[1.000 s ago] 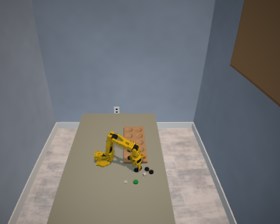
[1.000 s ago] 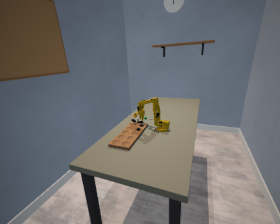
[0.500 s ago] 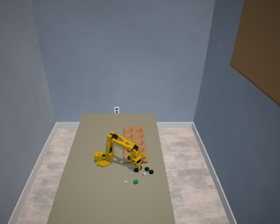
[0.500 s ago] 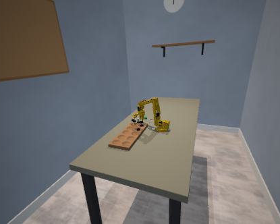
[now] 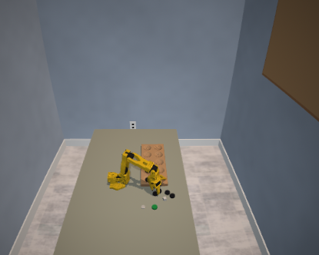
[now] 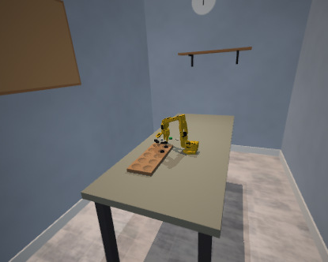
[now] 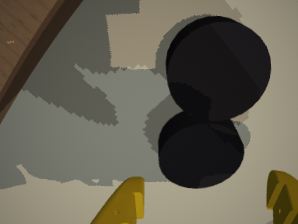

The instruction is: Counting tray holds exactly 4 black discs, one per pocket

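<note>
The brown tray (image 5: 152,150) (image 6: 140,172) (image 7: 25,30) has two rows of round pockets. Two black discs, one nearer (image 6: 162,151) and one farther (image 6: 166,147), sit in pockets at its arm end; the arm hides part of that end. My gripper (image 5: 158,193) (image 7: 206,195) is partly open and empty, above the table just beyond the tray's end. In the wrist view a black disc (image 7: 200,155) lies just ahead of the fingertips, and a larger-looking black disc (image 7: 220,67) meets it in the picture; whether they touch is unclear. Two more black discs (image 5: 167,192) (image 5: 172,196) lie to the right.
A white piece (image 5: 164,198) lies near the two right-hand discs. A green disc (image 5: 154,206) (image 6: 171,138) and another white piece (image 5: 143,206) (image 6: 177,139) lie farther from the tray. The tray's edge crosses the upper left of the wrist view.
</note>
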Available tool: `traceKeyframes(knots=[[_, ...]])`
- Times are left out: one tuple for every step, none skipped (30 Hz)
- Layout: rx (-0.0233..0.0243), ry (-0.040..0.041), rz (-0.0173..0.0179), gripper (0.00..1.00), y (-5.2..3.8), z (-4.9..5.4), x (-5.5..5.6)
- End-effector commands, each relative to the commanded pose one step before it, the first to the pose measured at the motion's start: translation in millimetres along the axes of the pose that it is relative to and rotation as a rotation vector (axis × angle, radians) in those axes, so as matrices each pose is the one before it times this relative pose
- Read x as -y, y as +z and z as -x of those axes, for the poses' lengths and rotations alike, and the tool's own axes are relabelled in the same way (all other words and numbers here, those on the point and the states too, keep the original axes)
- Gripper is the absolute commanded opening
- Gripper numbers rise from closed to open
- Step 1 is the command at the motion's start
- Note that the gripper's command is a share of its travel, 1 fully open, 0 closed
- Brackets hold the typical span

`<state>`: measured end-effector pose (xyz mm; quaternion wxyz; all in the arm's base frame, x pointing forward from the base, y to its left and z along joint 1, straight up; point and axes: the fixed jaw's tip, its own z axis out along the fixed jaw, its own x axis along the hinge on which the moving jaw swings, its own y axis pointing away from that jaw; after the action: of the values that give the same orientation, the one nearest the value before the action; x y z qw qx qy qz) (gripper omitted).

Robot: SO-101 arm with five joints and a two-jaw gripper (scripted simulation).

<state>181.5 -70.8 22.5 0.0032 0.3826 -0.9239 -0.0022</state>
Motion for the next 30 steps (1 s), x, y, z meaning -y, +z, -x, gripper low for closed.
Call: traceKeyframes(knots=[[0.02938,-0.00013,-0.066,0.24,-10.836,3.62,8.23],[0.0,0.0,0.0,0.24,0.0,0.0,0.0],[0.0,0.0,0.0,0.24,0.0,0.0,0.0],[0.0,0.0,0.0,0.24,0.038,0.0,0.0],[0.0,0.0,0.0,0.24,0.235,0.0,0.01],[0.0,0.0,0.0,0.24,0.55,0.01,0.02],[0.0,0.0,0.0,0.24,0.908,0.01,0.02],[0.0,0.0,0.0,0.24,1.248,0.01,0.02],[0.0,0.0,0.0,0.24,1.523,0.01,0.02],[0.0,0.0,0.0,0.24,0.0,0.0,0.0],[0.0,0.0,0.0,0.24,0.0,0.0,0.0],[0.0,0.0,0.0,0.24,1.699,0.0,0.0],[0.0,0.0,0.0,0.24,1.758,-0.01,-0.01],[0.0,0.0,0.0,0.24,1.692,-0.01,-0.03],[0.0,0.0,0.0,0.24,1.51,-0.02,-0.04],[0.0,0.0,0.0,0.24,1.233,-0.02,-0.04],[0.0,0.0,0.0,0.24,0.895,-0.02,-0.04],[0.0,0.0,0.0,0.24,0.541,-0.01,-0.02],[0.0,0.0,0.0,0.24,0.231,0.0,-0.01],[0.0,0.0,0.0,0.24,0.037,0.0,0.0],[0.0,0.0,0.0,0.24,0.0,0.0,0.0],[0.0,0.0,0.0,0.24,0.0,0.0,0.0],[0.0,0.0,0.0,0.24,0.0,0.0,0.0],[0.0,0.0,0.0,0.24,0.0,0.0,0.0],[0.0,0.0,0.0,0.24,0.0,0.0,0.0],[0.0,0.0,0.0,0.24,0.0,0.0,0.0],[0.0,0.0,0.0,0.24,0.0,0.0,0.0],[0.0,0.0,0.0,0.24,0.0,0.0,0.0],[0.0,0.0,0.0,0.24,0.0,0.0,0.0],[0.0,0.0,0.0,0.24,0.0,0.0,0.0]])
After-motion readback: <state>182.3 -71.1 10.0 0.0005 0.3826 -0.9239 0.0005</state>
